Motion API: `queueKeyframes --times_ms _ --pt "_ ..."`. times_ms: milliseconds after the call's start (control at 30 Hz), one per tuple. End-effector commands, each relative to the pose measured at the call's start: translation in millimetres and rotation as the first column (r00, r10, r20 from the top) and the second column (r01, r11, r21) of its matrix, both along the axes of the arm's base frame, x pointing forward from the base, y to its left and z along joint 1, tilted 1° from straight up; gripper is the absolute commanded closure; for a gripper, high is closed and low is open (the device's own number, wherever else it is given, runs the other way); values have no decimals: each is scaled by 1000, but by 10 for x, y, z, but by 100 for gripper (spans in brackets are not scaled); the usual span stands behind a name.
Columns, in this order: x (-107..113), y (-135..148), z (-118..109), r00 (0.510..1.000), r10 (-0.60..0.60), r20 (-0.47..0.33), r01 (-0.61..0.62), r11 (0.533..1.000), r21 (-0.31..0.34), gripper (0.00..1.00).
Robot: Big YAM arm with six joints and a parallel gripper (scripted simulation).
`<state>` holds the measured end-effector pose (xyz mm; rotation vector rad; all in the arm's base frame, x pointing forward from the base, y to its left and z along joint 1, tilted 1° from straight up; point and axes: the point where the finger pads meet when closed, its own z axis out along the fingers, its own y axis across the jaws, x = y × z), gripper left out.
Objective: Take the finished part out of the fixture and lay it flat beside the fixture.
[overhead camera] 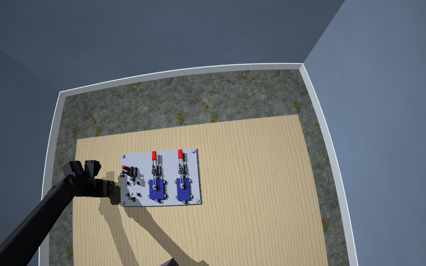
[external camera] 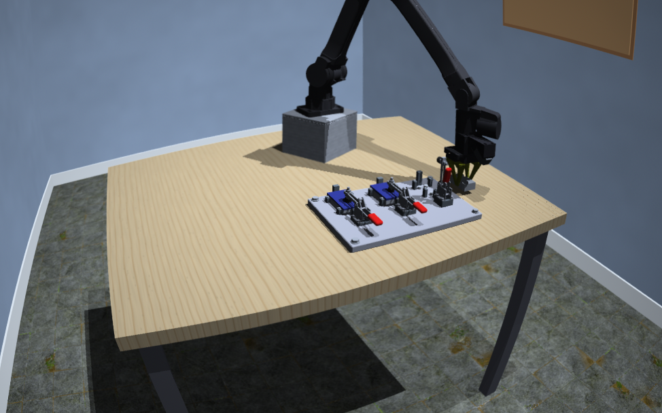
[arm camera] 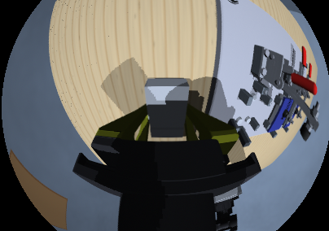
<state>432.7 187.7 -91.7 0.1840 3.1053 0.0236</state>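
Note:
My gripper [arm camera: 166, 107] is shut on the grey finished part [arm camera: 167, 107], holding it low over the wooden table just beside the fixture plate's edge. In the exterior view the gripper [external camera: 464, 176] and the part [external camera: 466, 185] sit right at the table surface next to the grey fixture plate [external camera: 395, 212]; I cannot tell whether the part touches the wood. In the top view the arm hides the part. The fixture's left station [overhead camera: 131, 190] is empty, with its red clamp handle [overhead camera: 125, 169] raised. Two blue blanks [overhead camera: 157, 189] [overhead camera: 183, 189] sit clamped in the other stations.
The arm's grey base block [external camera: 319, 134] stands at the table's far side. The table edge [external camera: 529, 197] runs close behind the gripper. The raised clamp [external camera: 445, 179] stands right next to the gripper.

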Motion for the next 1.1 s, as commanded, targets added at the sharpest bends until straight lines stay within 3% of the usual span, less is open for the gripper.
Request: queueKeyframes --times_ms 0,1067 --pt "16 77 -33 1000 4 8 -4 1000 -1 100" --pt "-75 39 -39 1000 5 1 -5 1000 -3 100"
